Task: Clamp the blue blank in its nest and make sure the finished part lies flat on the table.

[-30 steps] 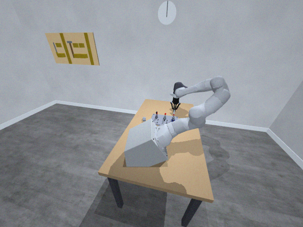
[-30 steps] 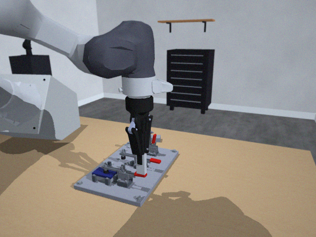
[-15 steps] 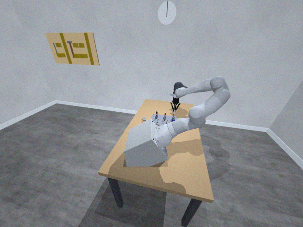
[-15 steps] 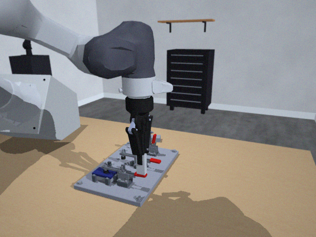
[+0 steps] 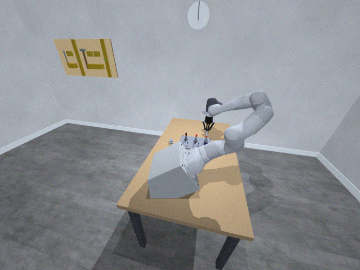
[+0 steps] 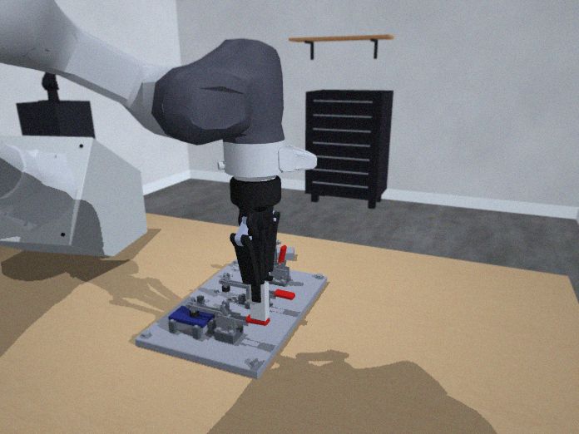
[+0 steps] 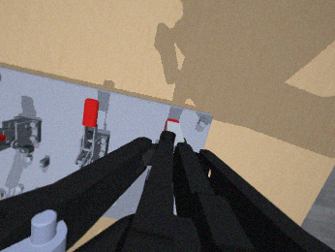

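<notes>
The grey fixture plate [image 6: 306, 288] [image 5: 182, 139] [image 7: 58, 113] carries three toggle clamps with red-tipped handles. The blue blank [image 6: 189, 318] [image 5: 204, 143] lies in the nest at the near-left end in the exterior view, with a clamp bar over it. That clamp's white handle with a red tip [image 6: 258, 312] [image 7: 172, 124] stands steep. My gripper [image 6: 256, 297] [image 5: 207, 129] [image 7: 170, 132] is shut, with its fingertips against the top of this handle. The small grey finished part [image 5: 171, 141] [image 6: 290, 252] lies on the table beyond the plate's other end.
The middle clamp's handle [image 6: 284, 293] lies level and the far clamp's handle [image 6: 282, 253] [image 7: 90, 112] stands up. The robot's grey base block [image 5: 169, 174] sits on the wooden table [image 5: 221, 203] close to the plate.
</notes>
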You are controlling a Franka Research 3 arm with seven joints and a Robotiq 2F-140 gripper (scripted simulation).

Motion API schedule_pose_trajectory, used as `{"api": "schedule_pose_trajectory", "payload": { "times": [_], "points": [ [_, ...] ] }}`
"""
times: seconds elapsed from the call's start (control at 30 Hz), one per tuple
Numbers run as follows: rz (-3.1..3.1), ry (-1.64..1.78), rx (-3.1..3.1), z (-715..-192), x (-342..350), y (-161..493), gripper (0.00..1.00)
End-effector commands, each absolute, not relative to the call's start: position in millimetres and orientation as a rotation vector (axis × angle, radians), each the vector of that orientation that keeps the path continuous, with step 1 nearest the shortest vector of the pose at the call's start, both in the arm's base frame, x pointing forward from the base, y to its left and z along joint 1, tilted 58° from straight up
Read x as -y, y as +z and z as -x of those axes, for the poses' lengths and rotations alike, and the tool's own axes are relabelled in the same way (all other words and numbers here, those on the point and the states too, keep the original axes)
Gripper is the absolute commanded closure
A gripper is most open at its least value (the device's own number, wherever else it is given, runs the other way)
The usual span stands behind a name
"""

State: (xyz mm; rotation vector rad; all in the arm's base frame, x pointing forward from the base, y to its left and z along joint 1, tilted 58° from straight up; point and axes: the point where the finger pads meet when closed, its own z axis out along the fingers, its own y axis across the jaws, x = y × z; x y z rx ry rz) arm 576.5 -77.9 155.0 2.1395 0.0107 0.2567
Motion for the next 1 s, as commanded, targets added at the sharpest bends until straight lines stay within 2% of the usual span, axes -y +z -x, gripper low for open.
{"api": "schedule_pose_trajectory", "payload": {
  "times": [0.0, 0.97],
  "points": [
    [-2.139, 0.256, -0.009, -576.3, 82.0, 151.8, 1.00],
    [-2.139, 0.256, -0.009, -576.7, 84.1, 150.4, 1.00]
  ]
}}
